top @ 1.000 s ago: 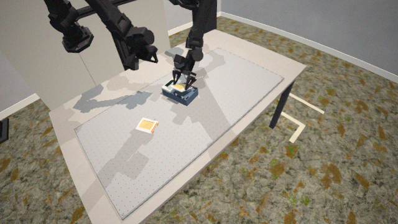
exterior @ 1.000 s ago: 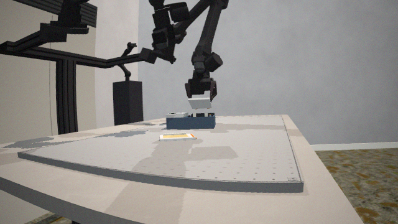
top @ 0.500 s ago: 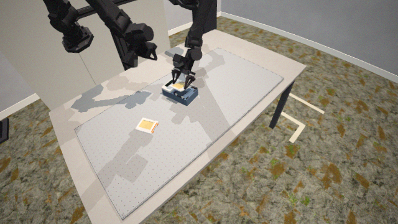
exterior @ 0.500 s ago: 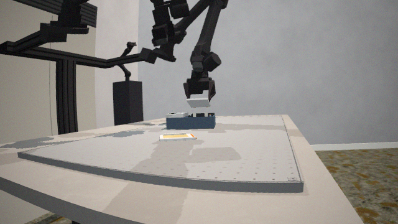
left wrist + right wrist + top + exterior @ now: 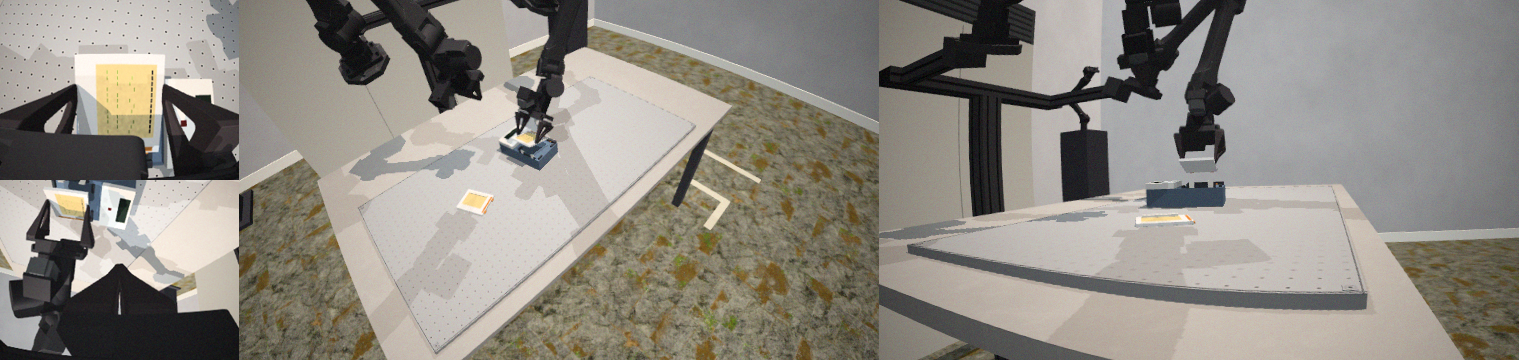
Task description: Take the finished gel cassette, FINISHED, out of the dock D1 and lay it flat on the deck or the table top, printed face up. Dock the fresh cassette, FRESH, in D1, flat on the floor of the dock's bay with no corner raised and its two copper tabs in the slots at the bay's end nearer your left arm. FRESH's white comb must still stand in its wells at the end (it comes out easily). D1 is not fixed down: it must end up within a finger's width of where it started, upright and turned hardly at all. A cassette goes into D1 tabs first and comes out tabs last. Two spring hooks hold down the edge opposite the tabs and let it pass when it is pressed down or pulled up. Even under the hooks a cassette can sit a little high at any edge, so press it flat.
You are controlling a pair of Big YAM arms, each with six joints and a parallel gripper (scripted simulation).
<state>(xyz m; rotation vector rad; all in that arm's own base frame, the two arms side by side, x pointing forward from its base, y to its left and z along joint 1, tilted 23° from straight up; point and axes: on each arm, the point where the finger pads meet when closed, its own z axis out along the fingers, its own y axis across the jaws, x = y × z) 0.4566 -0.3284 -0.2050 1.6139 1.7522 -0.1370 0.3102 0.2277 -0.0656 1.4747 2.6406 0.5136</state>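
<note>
One cassette [image 5: 526, 137] [image 5: 1198, 164] [image 5: 126, 96] [image 5: 70, 205] hangs above D1 [image 5: 540, 162] [image 5: 1186, 198] [image 5: 160, 157] [image 5: 95, 200], another [image 5: 475, 202] [image 5: 1165, 220] lies flat.
</note>
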